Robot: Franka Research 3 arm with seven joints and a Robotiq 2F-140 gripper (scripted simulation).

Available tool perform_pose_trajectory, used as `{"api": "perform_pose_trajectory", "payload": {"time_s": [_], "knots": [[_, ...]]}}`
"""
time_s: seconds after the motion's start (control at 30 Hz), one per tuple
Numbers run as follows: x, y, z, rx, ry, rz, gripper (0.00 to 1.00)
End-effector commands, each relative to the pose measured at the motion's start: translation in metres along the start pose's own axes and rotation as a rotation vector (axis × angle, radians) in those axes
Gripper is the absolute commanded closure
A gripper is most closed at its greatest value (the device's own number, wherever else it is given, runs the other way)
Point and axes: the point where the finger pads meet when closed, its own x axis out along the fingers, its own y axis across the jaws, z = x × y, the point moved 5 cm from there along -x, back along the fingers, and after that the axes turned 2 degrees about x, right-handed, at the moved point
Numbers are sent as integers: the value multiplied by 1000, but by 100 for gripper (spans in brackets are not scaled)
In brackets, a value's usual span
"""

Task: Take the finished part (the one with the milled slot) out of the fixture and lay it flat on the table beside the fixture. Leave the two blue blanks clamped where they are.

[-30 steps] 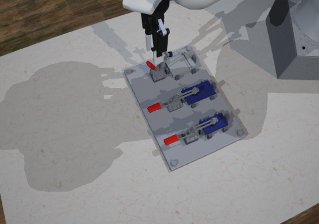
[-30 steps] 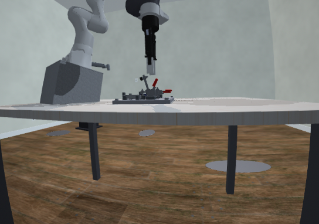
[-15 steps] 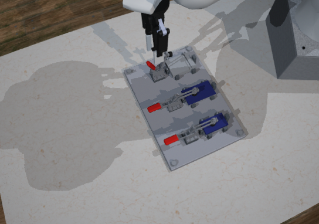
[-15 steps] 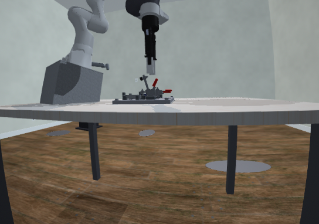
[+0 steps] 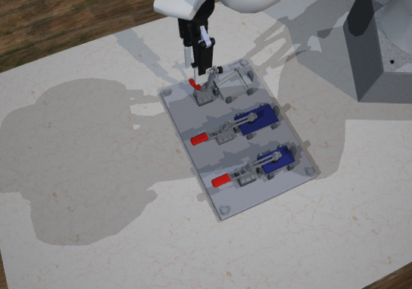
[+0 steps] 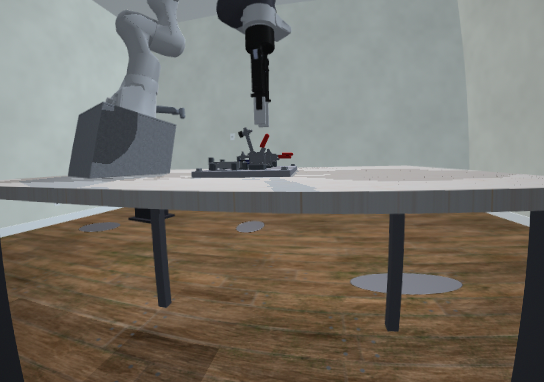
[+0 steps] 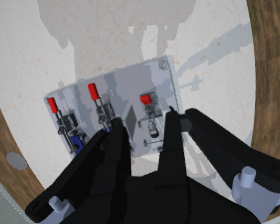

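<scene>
A grey fixture plate (image 5: 236,141) lies on the table with three toggle clamps in a row. The far clamp (image 5: 207,90) stands open, its red handle (image 5: 194,84) tilted up and its arm raised off the grey finished part (image 5: 238,82). The two nearer clamps are down on the blue blanks (image 5: 257,118) (image 5: 278,160), their red handles lying flat. My gripper (image 5: 195,69) points straight down and hovers just above the raised red handle, clear of it in the side view (image 6: 261,118). Its fingers are partly apart with nothing between them in the wrist view (image 7: 140,136).
The robot's grey base block (image 5: 379,42) stands at the back right of the table. The pale table top (image 5: 95,148) spreads to the left and front of the fixture, with its edges beyond.
</scene>
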Motion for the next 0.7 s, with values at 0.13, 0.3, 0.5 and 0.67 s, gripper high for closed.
{"api": "perform_pose_trajectory", "payload": {"time_s": [0.13,0.3,0.5,0.67], "knots": [[1,0,-3,6,-6,-1,72],[1,-1,-5,6,-6,-1,72],[1,-1,-5,6,-6,-1,72],[1,-1,-5,6,-6,-1,72]]}}
